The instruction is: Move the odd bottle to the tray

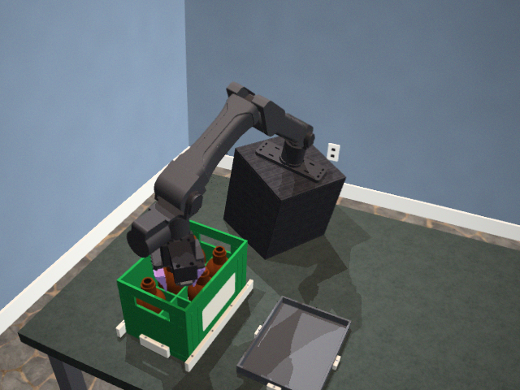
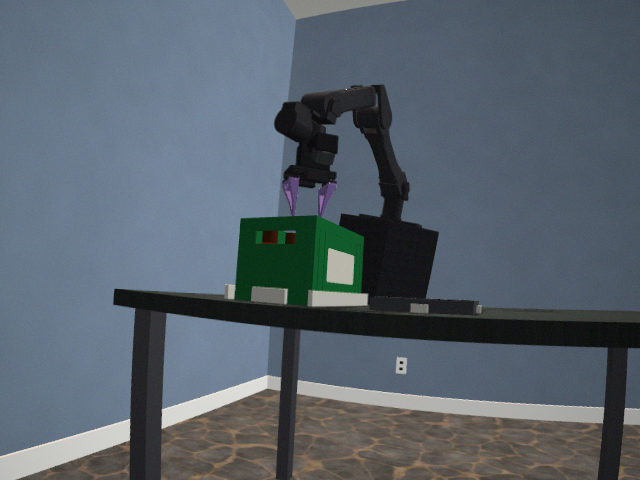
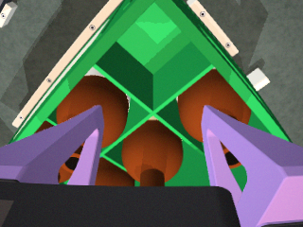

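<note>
The green crate [image 1: 146, 325] [image 2: 279, 266] stands on the table with brown bottles upright in its compartments. One bottle [image 3: 213, 101] is at the near left, one bottle [image 1: 217, 265] toward the back right, and another bottle [image 1: 196, 290] [image 3: 92, 106] beside the labelled wall. A further bottle [image 1: 169, 280] [image 3: 151, 148] is partly behind the gripper. Neck thickness cannot be compared. My gripper [image 2: 307, 214] [image 3: 152, 114] is partly open and empty, fingertips about level with the crate's rim, above the middle bottle. The grey tray [image 1: 315, 309] [image 2: 392, 304] is empty.
Pale strips [image 1: 218, 326] [image 2: 338, 298] lie along the crate's foot, and small pale blocks [image 1: 337, 361] [image 2: 419, 308] sit at the tray's edges. The arm's dark pedestal [image 1: 252, 210] [image 2: 403, 258] stands behind the crate. One near compartment [image 3: 153, 28] holds no bottle.
</note>
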Robot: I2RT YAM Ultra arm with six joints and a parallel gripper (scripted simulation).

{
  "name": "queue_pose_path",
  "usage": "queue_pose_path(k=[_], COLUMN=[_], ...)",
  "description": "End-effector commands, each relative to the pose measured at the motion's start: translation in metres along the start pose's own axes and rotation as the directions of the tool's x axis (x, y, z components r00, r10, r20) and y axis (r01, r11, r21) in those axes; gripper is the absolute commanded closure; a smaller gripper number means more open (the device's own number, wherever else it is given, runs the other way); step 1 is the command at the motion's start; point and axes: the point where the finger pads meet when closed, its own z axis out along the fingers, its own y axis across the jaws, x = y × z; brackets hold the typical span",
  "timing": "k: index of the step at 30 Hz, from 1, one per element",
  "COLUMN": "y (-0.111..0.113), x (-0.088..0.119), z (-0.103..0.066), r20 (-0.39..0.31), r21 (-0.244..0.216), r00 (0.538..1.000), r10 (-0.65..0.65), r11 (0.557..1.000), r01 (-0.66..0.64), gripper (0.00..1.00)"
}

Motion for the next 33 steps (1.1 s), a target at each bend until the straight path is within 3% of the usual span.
queue_pose_path(k=[1,7,16,21,25,30,32,33], y=[0.0,0.003,0.001,0.004,-0.002,0.004,0.004,0.0], x=[-0.001,0.001,0.001,0.001,-0.004,0.001,0.001,-0.005], z=[0.0,0.009,0.011,0.023,0.016,0.034,0.034,0.018], r20=[0.014,0.005,0.009,0.002,0.021,0.001,0.001,0.024], r21=[0.002,-0.01,-0.004,-0.014,0.011,-0.013,-0.013,0.015], r00=[1.0,1.0,1.0,1.0,1.0,1.0,1.0,1.0], r10=[0.007,0.007,0.01,0.007,0.004,0.007,0.007,0.002], r11=[1.0,1.0,1.0,1.0,1.0,1.0,1.0,1.0], r01=[-0.007,-0.007,-0.01,-0.007,-0.004,-0.007,-0.007,-0.002], gripper=[0.39,0.39,0.39,0.39,0.39,0.39,0.39,0.39])
